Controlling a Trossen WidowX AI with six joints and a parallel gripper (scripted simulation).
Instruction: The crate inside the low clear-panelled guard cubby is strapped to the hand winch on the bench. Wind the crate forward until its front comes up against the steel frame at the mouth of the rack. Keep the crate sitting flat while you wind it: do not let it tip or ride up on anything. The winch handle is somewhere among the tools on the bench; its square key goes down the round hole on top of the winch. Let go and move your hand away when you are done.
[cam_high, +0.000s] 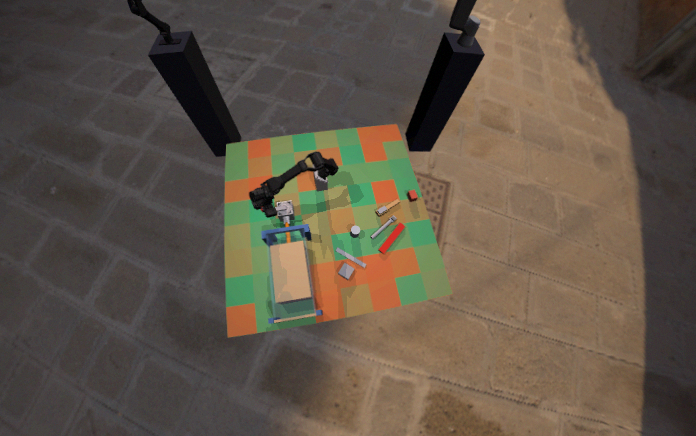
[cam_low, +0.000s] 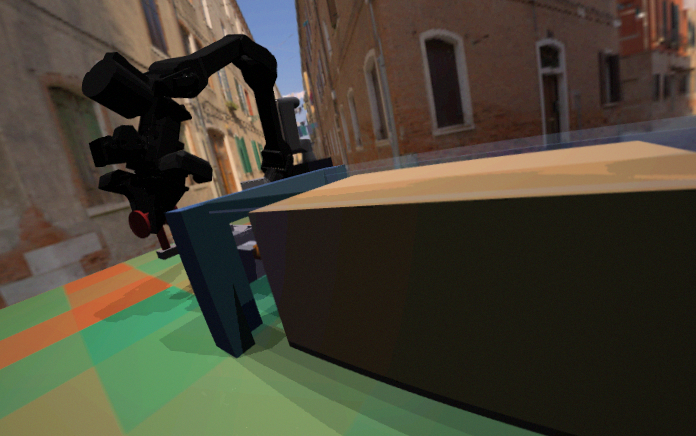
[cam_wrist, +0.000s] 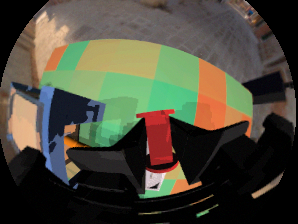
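My gripper (cam_high: 268, 209) (cam_low: 155, 216) (cam_wrist: 154, 119) is shut on the red grip (cam_low: 139, 224) (cam_wrist: 159, 137) of the winch handle, to the left of the winch (cam_high: 284, 211) in the top view. The handle's key end and the winch hole are too small to make out. An orange strap (cam_high: 288, 234) (cam_wrist: 76, 143) runs from the winch under the blue steel frame (cam_high: 285, 229) (cam_low: 197, 267) (cam_wrist: 48, 115) to the crate (cam_high: 291, 271) (cam_low: 462, 177). The crate appears to sit flat inside the clear-panelled cubby, with a narrow gap between its front and the frame.
Right of the cubby lie a grey bar (cam_high: 351, 257), a grey block (cam_high: 346, 271), a white-topped cylinder (cam_high: 355, 231), a red bar (cam_high: 391, 238), a grey tool (cam_high: 382, 228), a wooden-handled tool (cam_high: 391, 205) and a red cube (cam_high: 412, 195). The arm's base is behind the winch.
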